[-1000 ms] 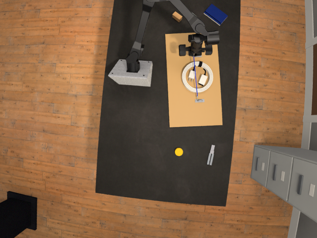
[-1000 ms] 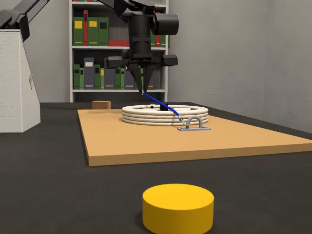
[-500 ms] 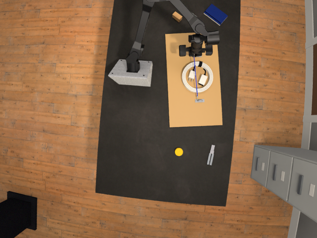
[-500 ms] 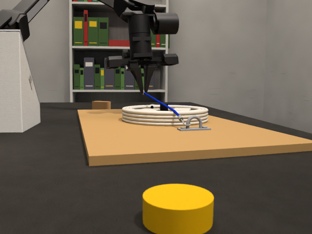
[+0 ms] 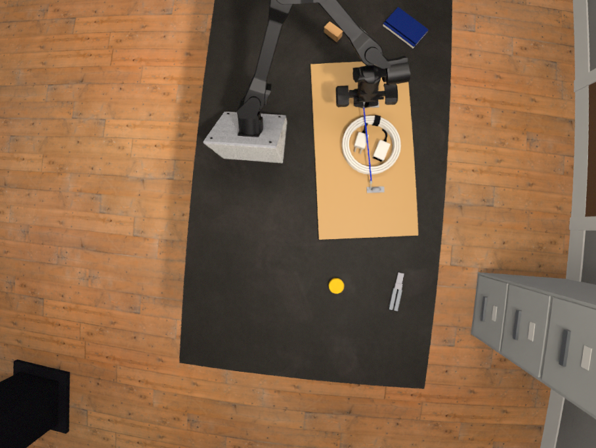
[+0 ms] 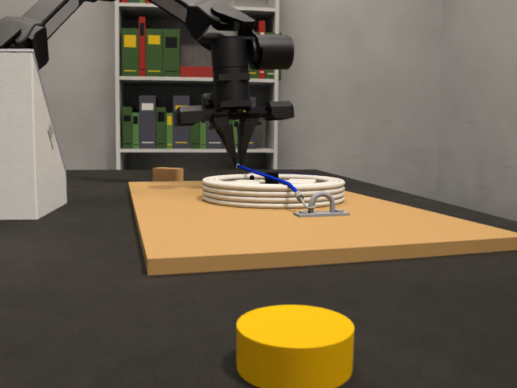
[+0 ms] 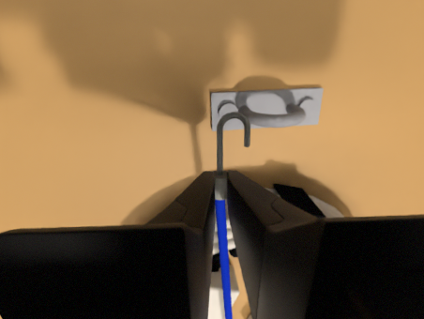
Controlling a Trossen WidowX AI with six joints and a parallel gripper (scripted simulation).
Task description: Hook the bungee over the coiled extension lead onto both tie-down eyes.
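A white coiled extension lead point(image 5: 371, 144) lies flat on the tan board point(image 5: 365, 202); it also shows in the exterior view point(image 6: 273, 190). A blue bungee point(image 5: 367, 149) runs across the coil from the near tie-down eye point(image 5: 375, 188), where its far hook sits in the ring point(image 6: 320, 204). My gripper point(image 5: 364, 103) is shut on the bungee's other end, just past the coil's rim point(image 6: 237, 164). In the wrist view the grey hook point(image 7: 233, 131) sticks out of my fingers and overlaps the left of the second eye point(image 7: 265, 108). I cannot tell if the hook is through the ring.
A yellow puck point(image 5: 336, 286) and a grey clip point(image 5: 395, 291) lie on the black mat in front of the board. A brown block point(image 5: 333, 31) and a blue book point(image 5: 405, 26) lie behind it. The arm's base point(image 5: 246, 136) stands to the left.
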